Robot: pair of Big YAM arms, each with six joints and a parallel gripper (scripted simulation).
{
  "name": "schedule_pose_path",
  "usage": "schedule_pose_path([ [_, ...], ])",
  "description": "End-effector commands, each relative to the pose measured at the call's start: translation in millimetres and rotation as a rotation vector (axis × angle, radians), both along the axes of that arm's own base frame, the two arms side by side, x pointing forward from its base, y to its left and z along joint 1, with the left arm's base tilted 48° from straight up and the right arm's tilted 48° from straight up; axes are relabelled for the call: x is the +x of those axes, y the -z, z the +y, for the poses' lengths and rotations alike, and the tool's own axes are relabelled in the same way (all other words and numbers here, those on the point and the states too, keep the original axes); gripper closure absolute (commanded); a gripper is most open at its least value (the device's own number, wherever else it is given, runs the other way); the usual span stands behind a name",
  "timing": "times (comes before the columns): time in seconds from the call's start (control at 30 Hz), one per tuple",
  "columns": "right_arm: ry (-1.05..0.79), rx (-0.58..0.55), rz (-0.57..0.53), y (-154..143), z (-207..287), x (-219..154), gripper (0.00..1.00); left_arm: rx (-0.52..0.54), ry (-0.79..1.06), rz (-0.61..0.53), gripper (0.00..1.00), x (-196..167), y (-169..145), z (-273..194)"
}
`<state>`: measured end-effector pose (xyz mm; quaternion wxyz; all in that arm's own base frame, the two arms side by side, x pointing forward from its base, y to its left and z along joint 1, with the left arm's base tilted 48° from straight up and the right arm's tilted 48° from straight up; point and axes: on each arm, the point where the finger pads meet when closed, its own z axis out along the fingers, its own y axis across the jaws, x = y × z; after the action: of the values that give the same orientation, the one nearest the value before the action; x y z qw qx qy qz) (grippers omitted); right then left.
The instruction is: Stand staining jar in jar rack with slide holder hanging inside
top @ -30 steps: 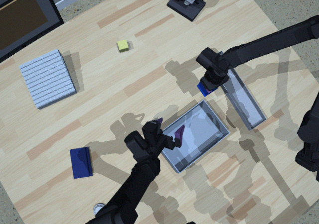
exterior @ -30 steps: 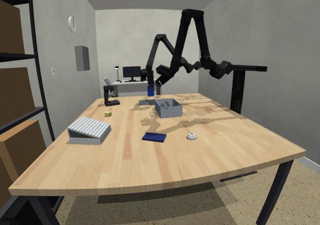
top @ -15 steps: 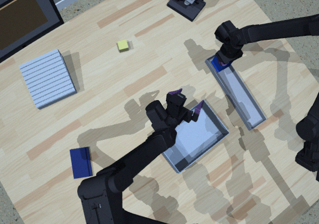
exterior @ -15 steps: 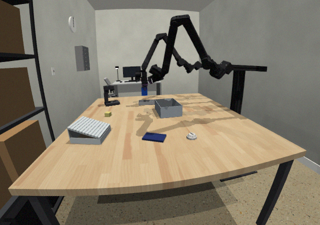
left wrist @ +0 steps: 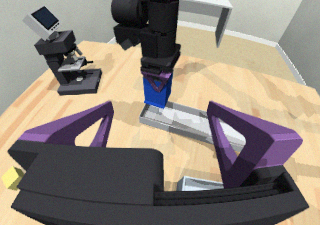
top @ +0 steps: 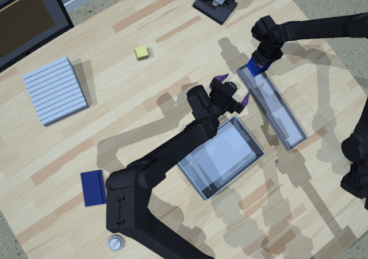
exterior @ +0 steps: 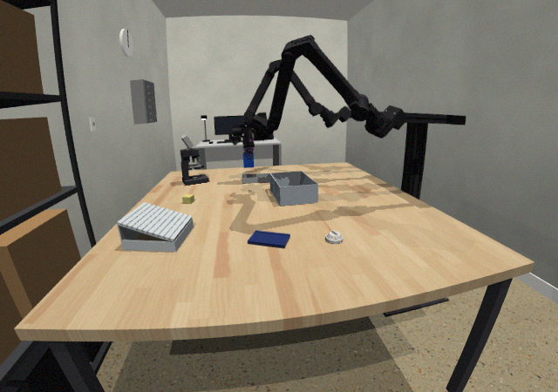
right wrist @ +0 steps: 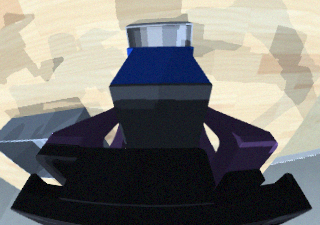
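The blue jar (top: 257, 68) (exterior: 248, 159) (left wrist: 157, 94) (right wrist: 161, 67) is gripped in the right claw (top: 259, 64) (exterior: 248, 152) (left wrist: 161, 83) (right wrist: 161, 105), its fingers closed on it from both sides. Seen in the exterior view, the jar is raised off the worktop (top: 59, 149) (exterior: 252, 288) (left wrist: 125, 80) (right wrist: 75, 60), over the end of the rack (top: 285, 122) (exterior: 250, 179) (left wrist: 180, 125) (right wrist: 159, 35) that lies toward the far left corner. Rack stands flat near the far edge.

The left claw (top: 238, 83) (left wrist: 160, 106) is wide and holds nothing; it hangs just beside that end of the rack, as seen from the top. In the exterior view it is not distinct.

The tote (top: 232, 147) (exterior: 295, 195) (left wrist: 200, 184) (right wrist: 50, 127) stands upright, nearer the middle than the rack. The microscope (top: 212, 9) (exterior: 187, 165) (left wrist: 57, 62) is at the far left corner. A yellow block (top: 141, 52) (exterior: 188, 199) (left wrist: 12, 178) and a ribbed box (top: 54, 91) (exterior: 155, 226) lie along the left edge, the box closer to the near edge. A blue book (top: 92, 188) (exterior: 268, 239) lies flat toward the near edge, with a round dial (top: 115, 243) (exterior: 334, 237) to its right.
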<state>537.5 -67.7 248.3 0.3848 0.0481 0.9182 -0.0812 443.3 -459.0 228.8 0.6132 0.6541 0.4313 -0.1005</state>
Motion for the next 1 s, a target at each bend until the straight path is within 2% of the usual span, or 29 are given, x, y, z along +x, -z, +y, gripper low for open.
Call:
schedule_pose_path([
  [0.0, -0.023, -0.014, -0.048, -32, 4, 7, 0.44, 0.008, 0.049, -0.042, 0.00, -2, -13, -35],
  [0.17, -0.023, -0.014, -0.048, -32, 4, 7, 0.44, 0.008, 0.049, -0.042, 0.00, -2, -13, -35],
  [0.27, -0.023, -0.014, -0.048, -32, 4, 7, 0.44, -0.003, 0.049, -0.055, 0.00, -3, -24, -34],
  [0.33, -0.033, -0.018, -0.069, -52, 12, 5, 0.44, -0.007, 0.049, -0.059, 0.00, -3, -25, -34],
  [0.43, -0.037, -0.023, -0.074, -53, 12, 6, 0.44, -0.008, 0.049, -0.060, 0.00, -3, -26, -34],
  [0.57, -0.037, -0.033, -0.041, -27, 4, 20, 0.44, -0.008, 0.049, -0.060, 0.00, -3, -26, -34],
  [0.83, -0.031, -0.035, -0.056, -21, -6, 34, 0.44, -0.008, 0.049, -0.060, 0.00, -3, -26, -34],
  [0.97, -0.041, -0.042, -0.049, -8, -8, 45, 0.44, -0.008, 0.049, -0.060, 0.00, -3, -26, -34],
])
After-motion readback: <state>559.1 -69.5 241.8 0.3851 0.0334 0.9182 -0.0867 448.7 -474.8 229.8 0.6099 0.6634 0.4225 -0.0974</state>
